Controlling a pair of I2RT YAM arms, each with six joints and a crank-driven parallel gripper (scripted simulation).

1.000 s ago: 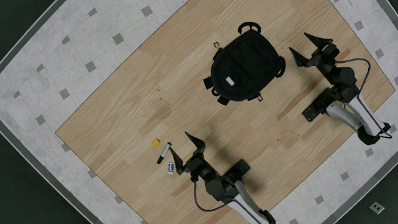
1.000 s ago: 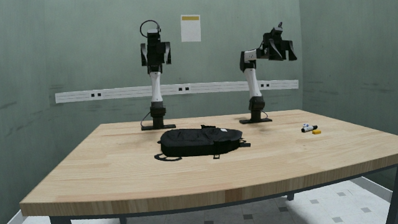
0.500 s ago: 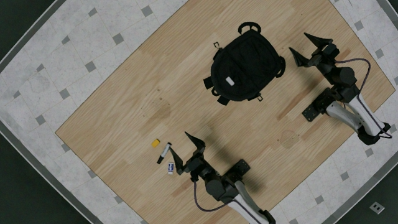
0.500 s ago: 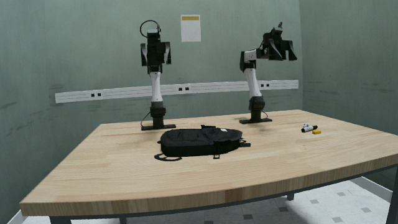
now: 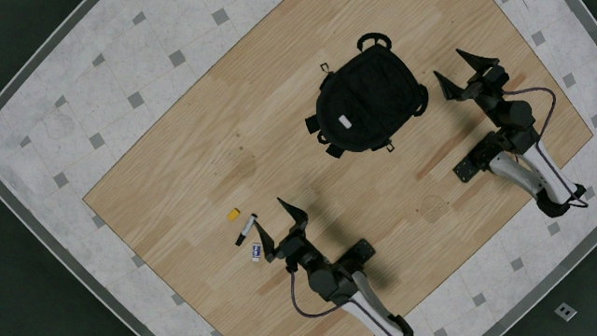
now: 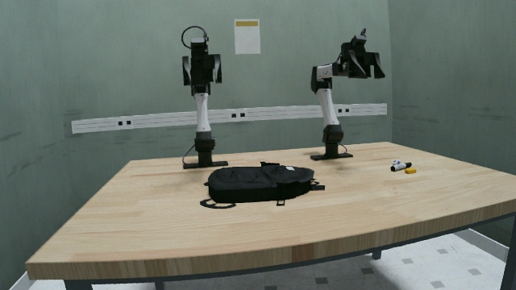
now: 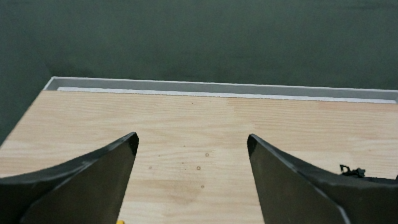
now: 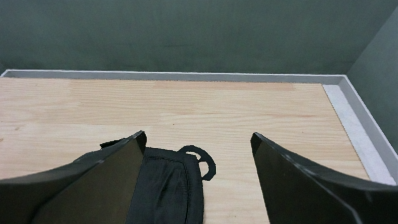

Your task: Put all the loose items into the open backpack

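We see our black fabric backpack point(image 5: 373, 98) point(image 6: 250, 187) point(image 7: 354, 173) point(image 8: 170, 187) lying rounded and softly creased on the pale, wood-grained bench point(image 5: 187, 149) point(image 6: 242, 229) point(image 7: 190, 115) point(image 8: 250, 105), a small white patch point(image 5: 344, 121) point(image 6: 289, 168) on top. Well apart from it, outside, sit a stubby yellow block point(image 5: 233, 215) point(image 6: 410, 171) point(image 7: 120, 222), a slim white marker with black ends point(image 5: 246, 230) point(image 6: 401, 167) and a boxy white piece with blue print point(image 5: 256, 252) point(image 6: 397, 162). Our left end effector point(image 5: 267, 210) point(image 6: 374, 76) point(image 7: 193, 136) and right end effector point(image 5: 446, 61) point(image 6: 202, 83) point(image 8: 198, 134) hang above the bench, dark tapered fingers spread nearly fully, both holding nothing.

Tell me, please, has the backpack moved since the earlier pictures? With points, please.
No; the backpack point(image 5: 373, 93) point(image 6: 258, 187) point(image 8: 167, 187) lies in the same spot, at the same distance from the table's edges point(image 5: 183, 101) point(image 6: 242, 259).
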